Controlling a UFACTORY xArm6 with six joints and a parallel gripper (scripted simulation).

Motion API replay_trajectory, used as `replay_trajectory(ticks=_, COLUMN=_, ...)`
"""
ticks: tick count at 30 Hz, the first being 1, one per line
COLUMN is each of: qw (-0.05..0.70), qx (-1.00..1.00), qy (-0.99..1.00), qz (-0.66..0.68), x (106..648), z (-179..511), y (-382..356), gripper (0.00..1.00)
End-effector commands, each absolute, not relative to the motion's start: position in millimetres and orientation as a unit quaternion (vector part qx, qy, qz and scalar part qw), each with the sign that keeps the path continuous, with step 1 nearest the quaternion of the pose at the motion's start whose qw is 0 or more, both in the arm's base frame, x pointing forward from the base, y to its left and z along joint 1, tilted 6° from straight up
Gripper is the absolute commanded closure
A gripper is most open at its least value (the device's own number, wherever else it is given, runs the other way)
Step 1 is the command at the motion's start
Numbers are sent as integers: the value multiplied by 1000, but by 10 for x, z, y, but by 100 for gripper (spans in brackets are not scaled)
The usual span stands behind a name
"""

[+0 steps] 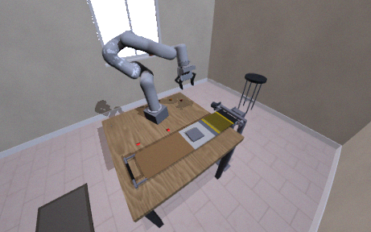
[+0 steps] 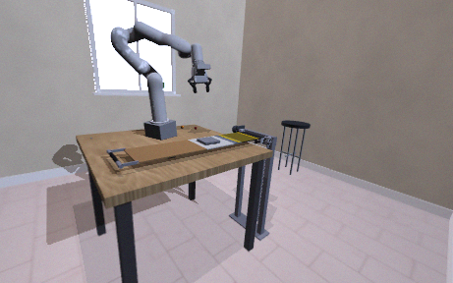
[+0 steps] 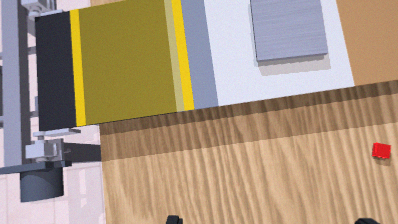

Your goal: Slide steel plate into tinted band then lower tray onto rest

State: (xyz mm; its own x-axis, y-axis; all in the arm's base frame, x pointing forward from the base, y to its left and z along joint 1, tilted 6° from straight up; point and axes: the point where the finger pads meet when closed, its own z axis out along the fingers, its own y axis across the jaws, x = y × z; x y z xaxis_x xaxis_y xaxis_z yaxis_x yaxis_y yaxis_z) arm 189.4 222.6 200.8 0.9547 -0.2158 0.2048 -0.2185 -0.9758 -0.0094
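Note:
A long tray (image 1: 180,147) lies flat along the wooden table. A grey steel plate (image 1: 195,134) rests on the tray's white patch; it also shows in the exterior view (image 2: 209,141) and the wrist view (image 3: 289,30). The olive tinted band (image 1: 218,122) between two yellow lines lies toward the tray's far end, also in the wrist view (image 3: 127,62). The plate is outside the band. A grey handle (image 1: 133,171) is at the tray's near end. My gripper (image 1: 185,81) is open and empty, high above the table's back edge, far from the tray.
A grey hinge frame (image 1: 230,113) holds the tray's far end at the table edge. A black stool (image 1: 254,86) stands behind it. Small red markers (image 1: 167,130) lie on the table. A dark box (image 1: 63,211) sits on the floor.

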Motion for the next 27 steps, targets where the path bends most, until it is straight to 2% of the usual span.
replay_trajectory(ticks=1, qw=5, qx=988, qy=-110, qz=104, x=1901, z=2025, y=2237, gripper=0)
replay_trajectory(ticks=20, qw=5, qx=988, qy=-115, qz=104, x=1919, z=2027, y=2232, gripper=0)
replay_trajectory(ticks=27, qw=4, qx=961, qy=-260, qz=97, x=2420, z=2066, y=2044, gripper=0)
